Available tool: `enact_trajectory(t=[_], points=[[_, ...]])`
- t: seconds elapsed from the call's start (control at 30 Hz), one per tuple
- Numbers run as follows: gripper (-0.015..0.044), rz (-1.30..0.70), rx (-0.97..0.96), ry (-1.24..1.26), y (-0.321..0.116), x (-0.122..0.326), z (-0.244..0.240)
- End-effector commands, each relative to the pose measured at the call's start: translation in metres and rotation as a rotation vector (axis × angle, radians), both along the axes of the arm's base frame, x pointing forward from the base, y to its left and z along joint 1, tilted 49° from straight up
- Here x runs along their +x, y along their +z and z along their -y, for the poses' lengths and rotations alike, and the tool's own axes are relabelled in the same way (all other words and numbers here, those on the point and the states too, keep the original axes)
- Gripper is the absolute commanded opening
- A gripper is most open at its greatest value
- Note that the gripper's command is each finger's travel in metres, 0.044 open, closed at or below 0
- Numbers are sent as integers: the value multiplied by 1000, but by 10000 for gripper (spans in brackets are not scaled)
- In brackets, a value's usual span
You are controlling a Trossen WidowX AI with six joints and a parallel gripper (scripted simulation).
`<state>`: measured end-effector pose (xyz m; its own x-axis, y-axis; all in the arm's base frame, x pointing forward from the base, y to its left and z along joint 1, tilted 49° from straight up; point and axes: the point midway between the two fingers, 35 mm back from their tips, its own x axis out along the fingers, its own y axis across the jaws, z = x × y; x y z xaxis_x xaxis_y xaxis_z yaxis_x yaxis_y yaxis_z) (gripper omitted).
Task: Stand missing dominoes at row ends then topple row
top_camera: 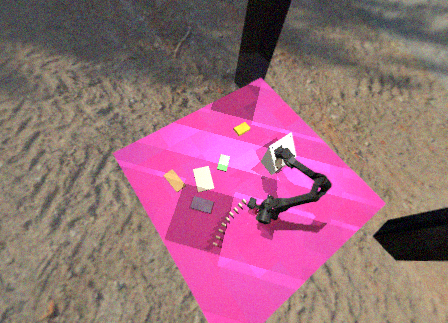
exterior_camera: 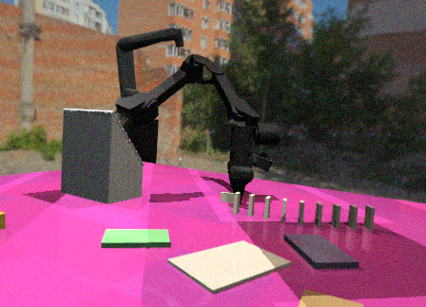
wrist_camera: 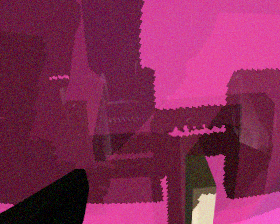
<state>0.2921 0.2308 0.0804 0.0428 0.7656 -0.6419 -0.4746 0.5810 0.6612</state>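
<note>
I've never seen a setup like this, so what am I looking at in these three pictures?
A black robot arm with two fingers works on a pink table. One picture looks down from above, one across the table from the side, and one from the arm's wrist. Small dominoes stand in a curved row, with flat coloured pieces nearby, including a green one. The gripper, low by one end, is open and holds nothing.
</note>
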Motion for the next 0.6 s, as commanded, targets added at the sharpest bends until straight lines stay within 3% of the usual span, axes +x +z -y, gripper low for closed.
enact_trajectory(t=[0.0,0.47,0.57], points=[[414,-13,-7,-4,-5,-1,0],[46,-13,-7,-4,-5,-1,0],[23,-13,-7,-4,-5,-1,0]])
